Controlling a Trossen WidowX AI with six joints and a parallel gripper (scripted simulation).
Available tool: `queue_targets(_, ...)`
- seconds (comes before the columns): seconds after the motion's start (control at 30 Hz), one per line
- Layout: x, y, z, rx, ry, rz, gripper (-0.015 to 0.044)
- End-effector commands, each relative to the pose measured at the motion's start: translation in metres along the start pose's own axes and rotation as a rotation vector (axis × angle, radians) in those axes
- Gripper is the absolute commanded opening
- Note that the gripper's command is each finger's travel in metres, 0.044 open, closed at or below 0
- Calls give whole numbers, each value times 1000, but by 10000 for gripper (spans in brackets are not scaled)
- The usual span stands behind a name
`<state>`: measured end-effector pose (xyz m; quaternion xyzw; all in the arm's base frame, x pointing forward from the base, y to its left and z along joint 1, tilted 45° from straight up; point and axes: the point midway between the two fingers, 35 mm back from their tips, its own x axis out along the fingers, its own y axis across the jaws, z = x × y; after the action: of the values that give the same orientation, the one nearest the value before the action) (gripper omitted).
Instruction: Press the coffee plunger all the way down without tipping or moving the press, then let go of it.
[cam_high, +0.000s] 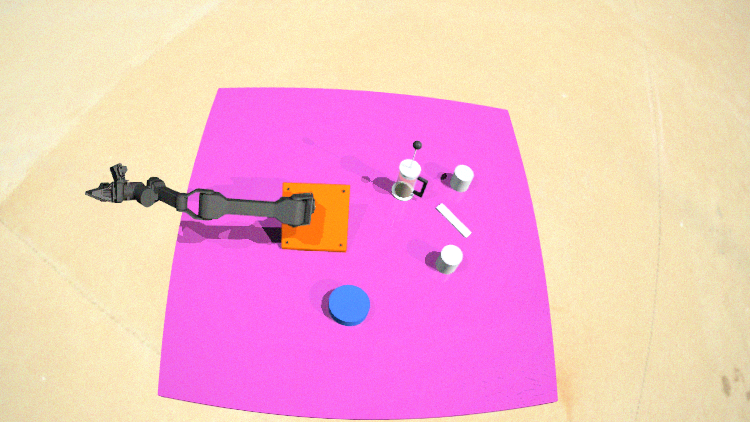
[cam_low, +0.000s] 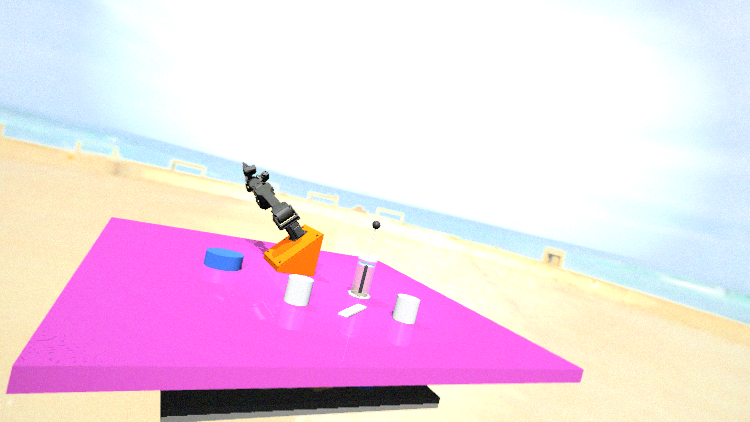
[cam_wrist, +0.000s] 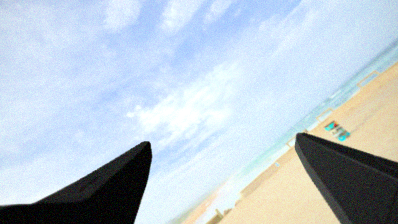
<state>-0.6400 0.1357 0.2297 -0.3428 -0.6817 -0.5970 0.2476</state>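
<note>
Two white cylinders: both on the counter (cam_high: 251, 325) (cam_low: 131, 335)
Writing: none I can read
My gripper (cam_high: 98, 192) (cam_low: 244, 165) (cam_wrist: 222, 144): wide, beyond the counter's edge

arm: raised, stretched away from base | end effector (cam_high: 88, 192) (cam_low: 244, 164) (cam_wrist: 222, 144): wide open, fingers apart

One arm (cam_high: 241, 207) (cam_low: 267, 196) is present, with one orange base (cam_high: 335, 196) (cam_low: 306, 257) under it. There is one magenta table (cam_high: 445, 341) (cam_low: 209, 335). The things on it, by kind, count as follows: one coffee press (cam_high: 406, 181) (cam_low: 362, 278), with one black knob (cam_high: 416, 144) (cam_low: 376, 224) on one thin rod and one black handle (cam_high: 422, 187); two white cylinders, the first (cam_high: 462, 178) (cam_low: 405, 308) and the second (cam_high: 449, 259) (cam_low: 298, 290); one flat white bar (cam_high: 453, 220) (cam_low: 352, 310); and one blue disc (cam_high: 349, 304) (cam_low: 223, 259). The wrist view shows two black fingers.
</note>
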Motion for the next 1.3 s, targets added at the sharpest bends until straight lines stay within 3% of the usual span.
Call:
queue_targets(0.0, 0, 0, 2, 0, -5, -4, 426)
queue_targets(0.13, 3, 3, 33, -71, -57, -34, 440)
queue_targets(0.37, 1, 28, 150, -335, -258, -162, 440)
queue_targets(0.63, -27, 78, 272, -592, -485, -310, 440)
queue_targets(0.97, -102, 169, 406, -901, -780, -583, 440)
queue_targets(1.27, -199, 268, 484, -1139, -1038, -885, 440)
